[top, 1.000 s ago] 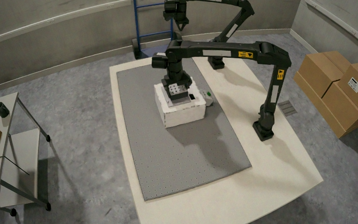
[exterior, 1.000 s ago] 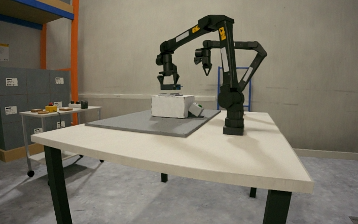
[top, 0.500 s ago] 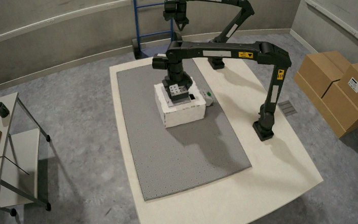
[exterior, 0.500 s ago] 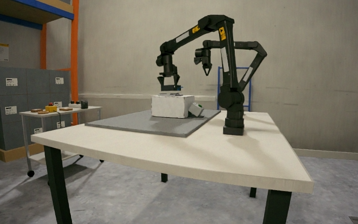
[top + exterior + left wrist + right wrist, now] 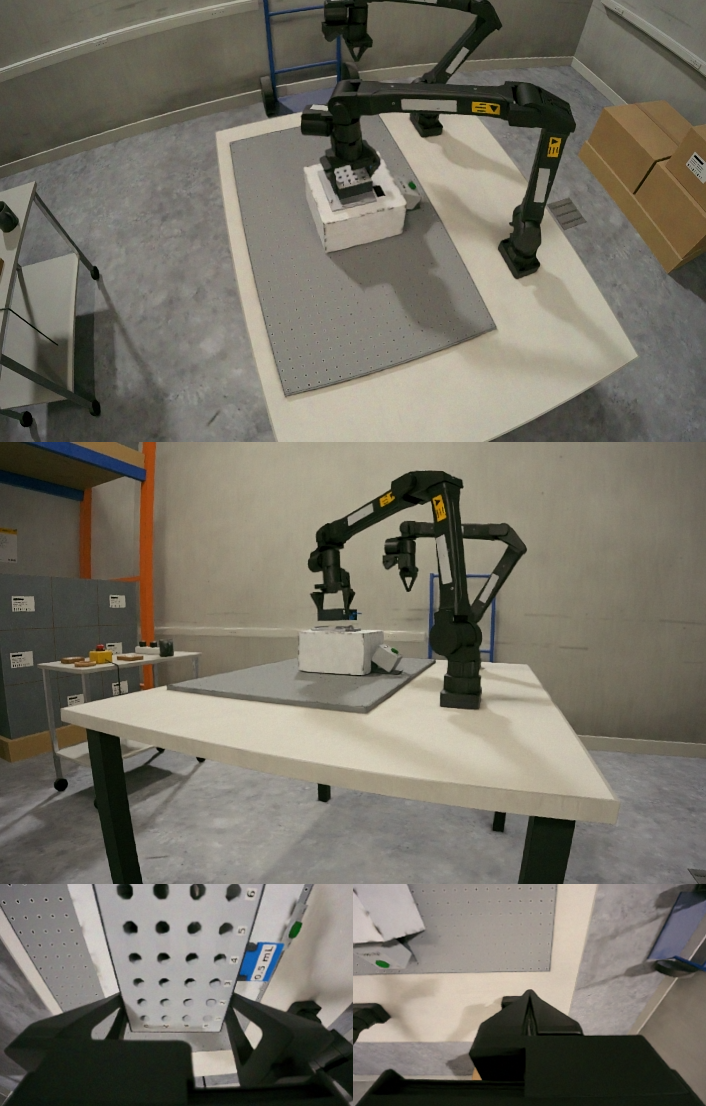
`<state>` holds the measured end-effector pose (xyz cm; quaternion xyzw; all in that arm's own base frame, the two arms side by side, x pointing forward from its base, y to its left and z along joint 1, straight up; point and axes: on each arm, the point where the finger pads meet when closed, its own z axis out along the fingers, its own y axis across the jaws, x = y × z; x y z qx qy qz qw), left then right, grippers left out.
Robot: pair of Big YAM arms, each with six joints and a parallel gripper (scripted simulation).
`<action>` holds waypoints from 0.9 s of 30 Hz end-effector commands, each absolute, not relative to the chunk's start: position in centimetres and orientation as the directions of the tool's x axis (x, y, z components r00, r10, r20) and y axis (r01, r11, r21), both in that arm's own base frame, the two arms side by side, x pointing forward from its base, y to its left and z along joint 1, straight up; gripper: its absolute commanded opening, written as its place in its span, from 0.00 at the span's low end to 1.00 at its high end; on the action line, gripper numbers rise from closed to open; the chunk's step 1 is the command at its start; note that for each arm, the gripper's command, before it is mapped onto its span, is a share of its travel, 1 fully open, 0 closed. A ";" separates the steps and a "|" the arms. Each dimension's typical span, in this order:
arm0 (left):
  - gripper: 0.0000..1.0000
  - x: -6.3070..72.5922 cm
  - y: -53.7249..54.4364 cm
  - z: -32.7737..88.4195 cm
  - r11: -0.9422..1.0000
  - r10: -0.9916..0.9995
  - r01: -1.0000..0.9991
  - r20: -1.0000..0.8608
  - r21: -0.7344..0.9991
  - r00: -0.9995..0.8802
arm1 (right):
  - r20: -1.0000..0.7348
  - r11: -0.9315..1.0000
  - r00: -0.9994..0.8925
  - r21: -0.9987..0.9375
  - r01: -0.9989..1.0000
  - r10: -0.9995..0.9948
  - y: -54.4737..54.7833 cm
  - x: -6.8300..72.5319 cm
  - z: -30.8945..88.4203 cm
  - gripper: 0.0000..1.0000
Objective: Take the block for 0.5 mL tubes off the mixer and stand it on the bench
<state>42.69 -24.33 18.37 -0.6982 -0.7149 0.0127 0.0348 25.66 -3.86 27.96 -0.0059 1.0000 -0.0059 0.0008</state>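
The 0.5 mL block (image 5: 352, 176) (image 5: 333, 614) (image 5: 178, 943) is a grey metal block with rows of round holes and a blue label (image 5: 264, 961). My left gripper (image 5: 353, 180) (image 5: 334, 611) (image 5: 176, 994) is shut on its two sides. In the exterior view a narrow gap shows between the block and the plate (image 5: 338, 627) of the white mixer (image 5: 364, 229) (image 5: 333, 654). The block looks about level. The mixer stands on the grey perforated board. The lever and lip cannot be made out. My right gripper (image 5: 358, 56) (image 5: 408, 588) (image 5: 529, 994) is shut and empty, high beyond the mixer.
A sloped control panel with a green button (image 5: 411, 185) (image 5: 394, 650) (image 5: 383, 963) is on the mixer's side facing the arm bases. The perforated board (image 5: 323, 322) (image 5: 250, 690) (image 5: 492, 934) extends to both sides of the mixer. The left forearm spans above the table.
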 end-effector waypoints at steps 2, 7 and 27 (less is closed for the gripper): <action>0.00 44.0 -25.3 23.4 0.031 0.999 0.999 -0.025 0.020 -0.030 | -0.054 1.000 -0.999 -0.020 -0.006 -0.007 -3.9 26.5 30.0 0.00; 0.00 44.8 -25.7 22.7 0.031 0.999 0.999 -0.028 0.025 -0.031 | -0.054 1.000 -0.999 -0.020 -0.007 -0.008 -3.9 26.5 30.1 0.00; 0.00 44.8 -25.6 24.5 0.034 0.999 0.998 -0.042 0.049 -0.032 | -0.052 1.000 -0.999 -0.020 -0.007 -0.008 -3.8 26.5 30.1 0.00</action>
